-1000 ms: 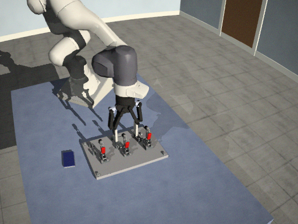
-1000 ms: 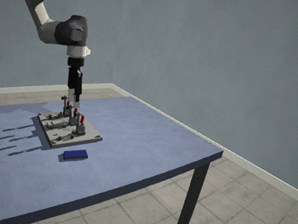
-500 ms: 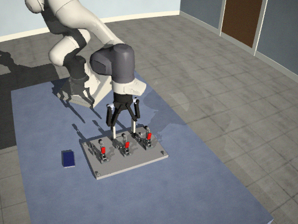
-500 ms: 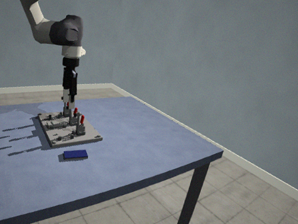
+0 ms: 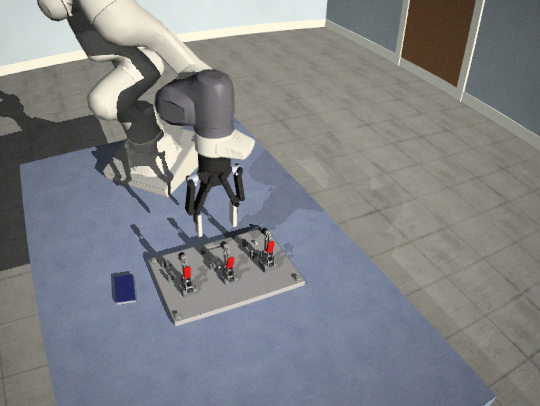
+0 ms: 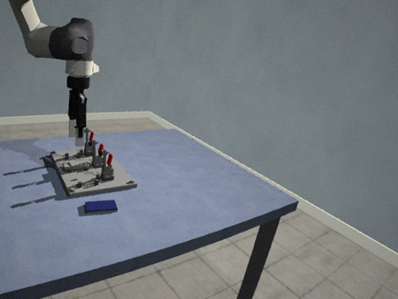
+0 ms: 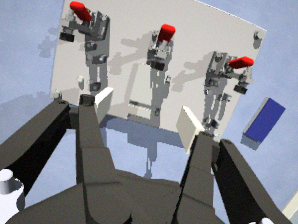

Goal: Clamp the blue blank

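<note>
You see a blue table (image 6: 204,181) with a grey fixture plate (image 5: 240,297) lying on it. Three toggle clamps stand in a row on the plate, each with a red handle (image 5: 187,272) pointing up; the other two handles (image 5: 230,262) (image 5: 270,247) stand the same way. The gripper (image 5: 216,223) hangs above the plate's edge nearest the robot, its fingers apart and holding nothing. In the wrist view both light fingertips frame the middle clamp (image 7: 160,52) from above, clear of it. The blank (image 5: 123,287) (a flat, dark blue block) lies on the table just beside the plate, outside every nest. A part lies in the middle nest, grey like the plate; you cannot tell a slot at this size. The arm's base (image 5: 150,186) stands behind the plate.
</note>
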Controlling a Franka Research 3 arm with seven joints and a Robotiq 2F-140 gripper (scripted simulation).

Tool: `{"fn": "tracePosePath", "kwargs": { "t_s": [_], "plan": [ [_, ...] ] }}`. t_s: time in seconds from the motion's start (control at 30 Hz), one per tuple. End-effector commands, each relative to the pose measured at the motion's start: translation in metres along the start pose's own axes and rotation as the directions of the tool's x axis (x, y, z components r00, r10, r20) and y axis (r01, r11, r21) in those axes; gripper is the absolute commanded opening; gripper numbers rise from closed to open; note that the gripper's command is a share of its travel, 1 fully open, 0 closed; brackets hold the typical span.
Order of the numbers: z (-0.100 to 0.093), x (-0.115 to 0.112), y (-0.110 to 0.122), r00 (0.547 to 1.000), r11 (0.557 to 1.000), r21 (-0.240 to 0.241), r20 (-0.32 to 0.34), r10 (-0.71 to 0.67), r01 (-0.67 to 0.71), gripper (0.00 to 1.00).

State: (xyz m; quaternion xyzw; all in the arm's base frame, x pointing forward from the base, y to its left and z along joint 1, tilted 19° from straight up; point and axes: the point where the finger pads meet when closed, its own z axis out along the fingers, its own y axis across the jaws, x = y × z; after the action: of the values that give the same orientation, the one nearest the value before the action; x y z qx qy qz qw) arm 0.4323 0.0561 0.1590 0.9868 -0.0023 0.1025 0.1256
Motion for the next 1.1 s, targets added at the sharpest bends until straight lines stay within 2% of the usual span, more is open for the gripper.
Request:
{"fn": "tracePosePath", "kwargs": {
  "t_s": [0.0,0.2,0.47,0.53,0.7,1.07],
  "plan": [
    [0.000,0.000,0.000,1.000,1.000,0.001,-0.006,0.028,-0.028,0.58],
    [0.005,0.000,0.000,1.000,1.000,0.001,-0.006,0.028,-0.028,0.58],
    [0.041,0.000,0.000,1.000,1.000,0.001,-0.006,0.028,-0.028,0.58],
    [0.041,0.000,0.000,1.000,1.000,0.001,-0.006,0.028,-0.028,0.58],
    [0.057,0.000,0.000,1.000,1.000,0.001,-0.006,0.028,-0.028,0.58],
    [0.060,0.000,0.000,1.000,1.000,0.001,-0.006,0.028,-0.028,0.58]
  ]
}}
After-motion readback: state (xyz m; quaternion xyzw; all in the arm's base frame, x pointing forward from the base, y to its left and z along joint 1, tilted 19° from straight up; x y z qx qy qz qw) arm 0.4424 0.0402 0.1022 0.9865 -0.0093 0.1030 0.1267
